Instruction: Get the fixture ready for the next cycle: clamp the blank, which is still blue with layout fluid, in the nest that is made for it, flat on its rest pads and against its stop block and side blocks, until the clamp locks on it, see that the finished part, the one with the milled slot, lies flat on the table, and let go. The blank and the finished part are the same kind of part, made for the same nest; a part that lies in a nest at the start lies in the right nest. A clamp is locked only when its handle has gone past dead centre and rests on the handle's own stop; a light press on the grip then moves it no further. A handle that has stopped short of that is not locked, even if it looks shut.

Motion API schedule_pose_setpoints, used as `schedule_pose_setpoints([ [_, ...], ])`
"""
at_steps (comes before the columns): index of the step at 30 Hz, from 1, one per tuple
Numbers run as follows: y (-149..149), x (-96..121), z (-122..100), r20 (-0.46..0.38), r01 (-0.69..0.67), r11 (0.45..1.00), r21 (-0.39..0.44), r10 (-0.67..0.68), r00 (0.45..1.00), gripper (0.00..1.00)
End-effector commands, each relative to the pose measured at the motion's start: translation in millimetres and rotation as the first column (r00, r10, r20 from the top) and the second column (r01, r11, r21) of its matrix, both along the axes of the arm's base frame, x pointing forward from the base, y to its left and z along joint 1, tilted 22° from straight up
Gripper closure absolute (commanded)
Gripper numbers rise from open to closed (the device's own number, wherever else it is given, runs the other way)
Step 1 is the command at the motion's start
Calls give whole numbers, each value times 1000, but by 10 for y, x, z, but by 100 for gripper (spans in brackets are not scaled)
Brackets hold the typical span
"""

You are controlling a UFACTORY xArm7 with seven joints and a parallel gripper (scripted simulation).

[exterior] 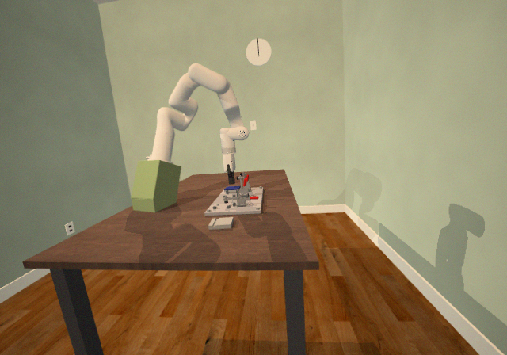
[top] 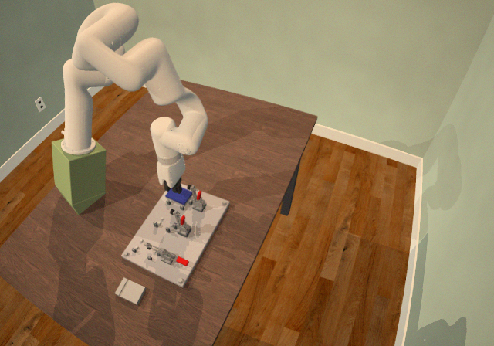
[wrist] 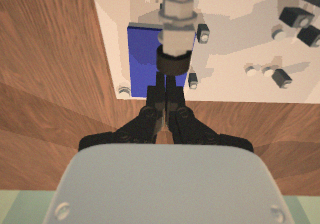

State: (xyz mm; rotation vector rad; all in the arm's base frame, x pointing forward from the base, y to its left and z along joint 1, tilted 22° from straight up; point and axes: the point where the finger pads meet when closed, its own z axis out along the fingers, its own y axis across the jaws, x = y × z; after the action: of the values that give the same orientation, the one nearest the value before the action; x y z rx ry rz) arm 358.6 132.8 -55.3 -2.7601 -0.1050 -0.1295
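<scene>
The blue blank lies in the nest at the far end of the fixture plate. The clamp beside it has its arm raised and its red handle upright; its black-tipped spindle stands over the blank in the wrist view. My gripper is shut and empty, above the blank near the spindle tip. Whether the blank touches its stop and side blocks is too small to tell. The finished part lies flat on the table, slot up.
A middle clamp has its arm raised and its red handle upright beside an empty nest. The near clamp has its arm low and its red handle lying outward. Small blocks and pins stand on the plate.
</scene>
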Motion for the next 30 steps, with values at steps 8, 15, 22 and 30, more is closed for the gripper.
schedule_pose_setpoints([
  [8, 2, -461, -30, 1, 1, 1000, -1, 0, 1000, 100],
  [15, 6, -679, -47, 1, 0, 1000, -1, 0, 1000, 100],
  [22, 8, -766, -53, 1, 1, 1000, -1, 0, 1000, 100],
  [30, 32, -761, -113, 1, 0, 1000, -1, 0, 1000, 100],
])
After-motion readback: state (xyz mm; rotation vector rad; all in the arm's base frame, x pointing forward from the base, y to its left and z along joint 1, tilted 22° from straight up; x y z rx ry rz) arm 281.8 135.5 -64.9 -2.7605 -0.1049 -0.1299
